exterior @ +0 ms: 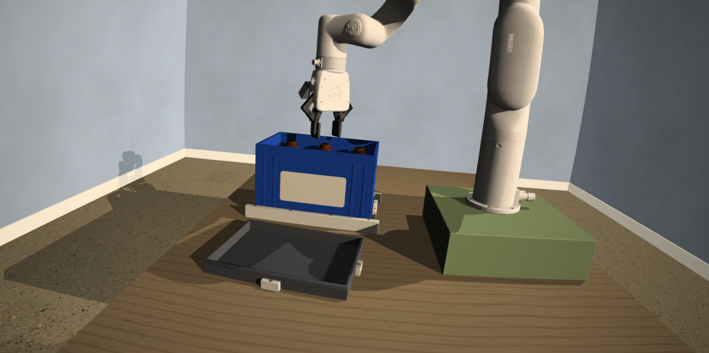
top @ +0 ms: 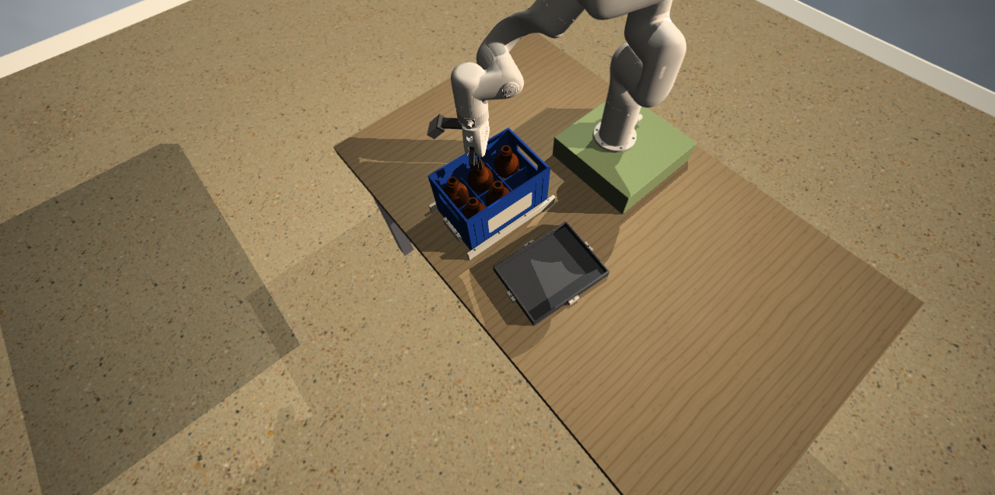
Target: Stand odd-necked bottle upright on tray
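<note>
My gripper (exterior: 327, 128) hangs straight down over the blue crate (exterior: 317, 177), its fingers parted and holding nothing, the tips just above the rim. Seen from above, it sits over the middle bottle (top: 480, 176) of the back row. Around that one I count four more brown bottles: one (top: 505, 161) in the cell toward my base, one (top: 455, 189) at the far end of the crate, and two (top: 473, 206) (top: 496, 191) in the front row. All five stand upright in their cells, and from the side only their mouths (exterior: 324, 146) peek above the crate wall. I cannot tell which neck is the odd one; they are too small to compare.

The crate's dividers and walls close in each bottle tightly. The crate rests on a pale base strip (exterior: 312, 218). Just in front of it lies the dark tray (exterior: 277, 279), flat on the wooden table (exterior: 446, 311), with nothing in it. My green pedestal (exterior: 545, 251) stands beside the crate, apart from both.
</note>
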You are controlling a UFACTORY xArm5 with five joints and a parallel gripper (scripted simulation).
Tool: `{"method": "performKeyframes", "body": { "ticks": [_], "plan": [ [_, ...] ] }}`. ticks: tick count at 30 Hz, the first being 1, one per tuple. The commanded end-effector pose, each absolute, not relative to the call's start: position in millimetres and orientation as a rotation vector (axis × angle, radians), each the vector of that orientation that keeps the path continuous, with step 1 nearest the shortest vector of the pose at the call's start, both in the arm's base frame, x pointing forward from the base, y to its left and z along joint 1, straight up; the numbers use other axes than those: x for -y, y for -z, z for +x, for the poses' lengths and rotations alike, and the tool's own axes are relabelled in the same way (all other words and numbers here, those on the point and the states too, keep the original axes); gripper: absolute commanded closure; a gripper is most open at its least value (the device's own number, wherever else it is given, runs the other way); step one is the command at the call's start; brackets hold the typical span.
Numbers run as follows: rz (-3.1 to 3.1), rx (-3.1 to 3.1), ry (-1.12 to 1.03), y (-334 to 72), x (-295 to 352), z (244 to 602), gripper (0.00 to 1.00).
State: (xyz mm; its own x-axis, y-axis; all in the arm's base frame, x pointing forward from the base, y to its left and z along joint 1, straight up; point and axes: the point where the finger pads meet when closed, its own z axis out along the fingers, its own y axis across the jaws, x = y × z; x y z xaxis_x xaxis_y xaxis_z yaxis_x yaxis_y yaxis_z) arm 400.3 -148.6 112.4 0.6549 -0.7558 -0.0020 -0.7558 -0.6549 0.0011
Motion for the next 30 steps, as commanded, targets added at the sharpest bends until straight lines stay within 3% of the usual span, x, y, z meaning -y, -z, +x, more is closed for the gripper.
{"method": "performKeyframes", "body": {
  "ticks": [1, 30],
  "plan": [
    [2.858, 1.305, -0.002, -113, 149, 401, 0.35],
    [2.858, 1.305, -0.002, -86, 149, 401, 0.35]
  ]
}}
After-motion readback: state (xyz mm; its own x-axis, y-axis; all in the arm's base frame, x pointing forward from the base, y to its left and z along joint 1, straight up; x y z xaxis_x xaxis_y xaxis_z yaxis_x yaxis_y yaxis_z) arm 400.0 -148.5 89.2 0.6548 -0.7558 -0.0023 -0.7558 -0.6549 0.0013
